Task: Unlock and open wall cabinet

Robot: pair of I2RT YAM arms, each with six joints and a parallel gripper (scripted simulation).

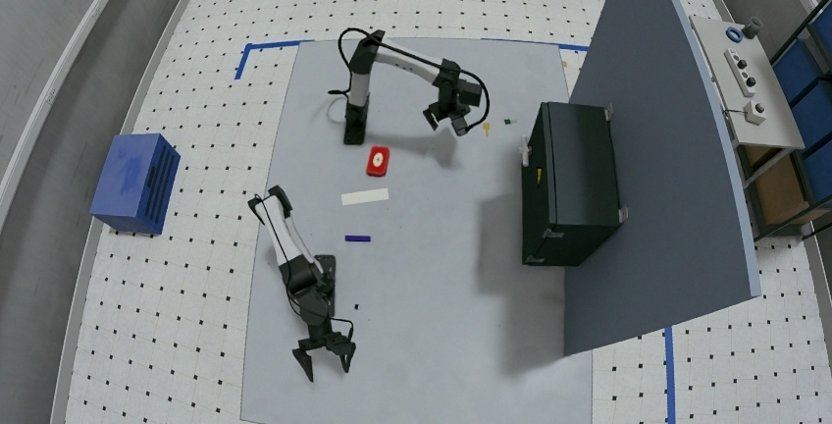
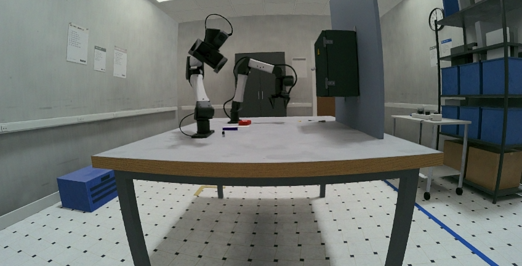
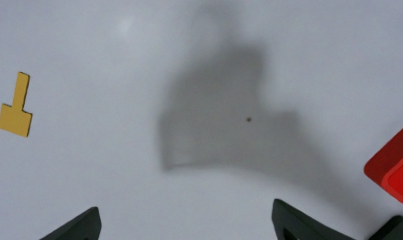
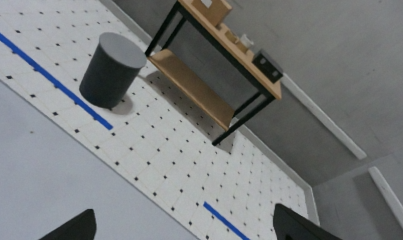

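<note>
Probably stiff but light, the door of the dark green wall cabinet (image 1: 587,169) (image 2: 342,63), mounted on the panel, wants gripping by its pale handle (image 1: 524,152) (image 2: 313,68). Left gripper (image 1: 446,127) (image 2: 279,106) (image 3: 187,212) and right gripper (image 1: 329,376) (image 2: 218,64) (image 4: 187,214) spread their fingers apart.

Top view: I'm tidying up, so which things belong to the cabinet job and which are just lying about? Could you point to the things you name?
For the job:
- dark green boxy cabinet (image 1: 584,163) (image 2: 342,65)
- pale door handle (image 1: 524,155) (image 2: 313,68); the key isn't clearly distinguishable

Lying about:
- red rounded block (image 1: 378,170) (image 2: 244,122) (image 3: 395,162)
- flat cream strip (image 1: 364,196) (image 2: 244,125)
- purple bar (image 1: 357,238) (image 2: 229,128)
- flat yellow T-shaped piece (image 1: 486,128) (image 2: 299,120) (image 3: 15,120)
</note>
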